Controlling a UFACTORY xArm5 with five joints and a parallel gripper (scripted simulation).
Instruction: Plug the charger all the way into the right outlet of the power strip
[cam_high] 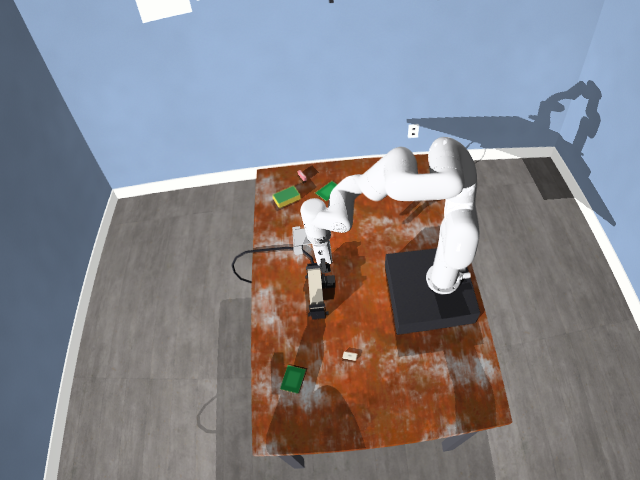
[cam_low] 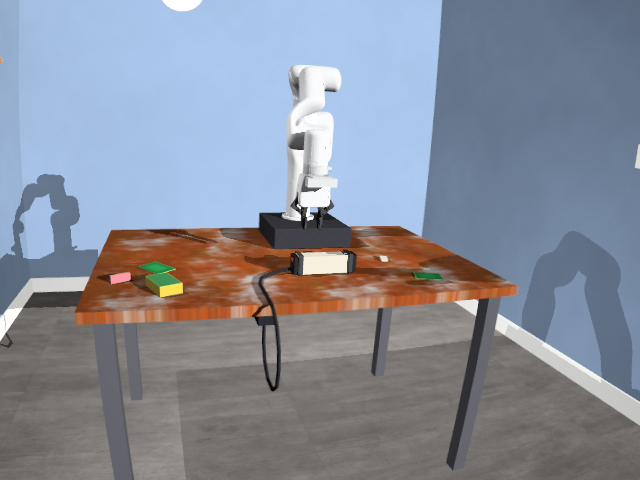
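Charger location: dark block (cam_high: pixel 329 285) touching the base-facing side of the power strip (cam_high: pixel 314 284), nearer its cord end; prong seating cannot be told.
Gripper state: gripper (cam_low: pixel 311 223) pointing down, fingers partly apart, nothing between them; it is above and just beside the charger.
Strip edges: black caps at both ends; the cord (cam_low: pixel 271 335) leaves one end, crosses the table edge and loops below it.
Open room: bare table (cam_high: pixel 413 387) surface between the strip and the arm's dark pedestal (cam_high: pixel 408 315).
Far-end items: yellow-green sponge (cam_high: pixel 286 196), pink eraser (cam_high: pixel 301 175) and green pad (cam_high: pixel 325 190), well apart from the strip.
Near-end items: cream block (cam_high: pixel 351 355) and second green pad (cam_high: pixel 293 378), also well apart.
Surface: mottled rust-orange top on grey legs.
Room: grey plank floor, blue walls, white skirting.
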